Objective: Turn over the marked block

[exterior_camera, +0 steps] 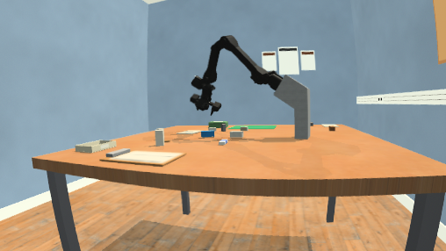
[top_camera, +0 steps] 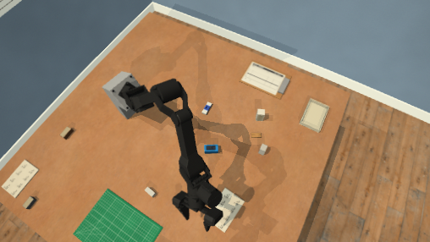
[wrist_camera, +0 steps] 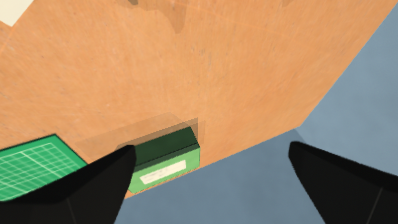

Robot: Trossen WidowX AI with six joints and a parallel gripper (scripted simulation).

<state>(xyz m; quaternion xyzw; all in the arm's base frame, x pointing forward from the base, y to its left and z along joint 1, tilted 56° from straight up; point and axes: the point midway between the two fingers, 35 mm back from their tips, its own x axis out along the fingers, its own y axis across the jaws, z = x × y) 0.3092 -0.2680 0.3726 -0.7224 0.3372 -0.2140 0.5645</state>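
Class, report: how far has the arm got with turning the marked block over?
Done: nothing visible. The blue block with a dark patch facing up, seemingly the marked one, lies untouched on the table. In hand: the claw is open and empty, high above the table near a printed sheet. Left: descend to the block, grip it, flip it, set it mark-down.

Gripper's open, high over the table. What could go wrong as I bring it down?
1. The green rectangular box with a white label sits by the edge of the orange wooden table, below the open black gripper; a careless descent could push it off.
2. No black mark shows in any view, and the small pale blocks look alike, so the wrong one might get grasped.
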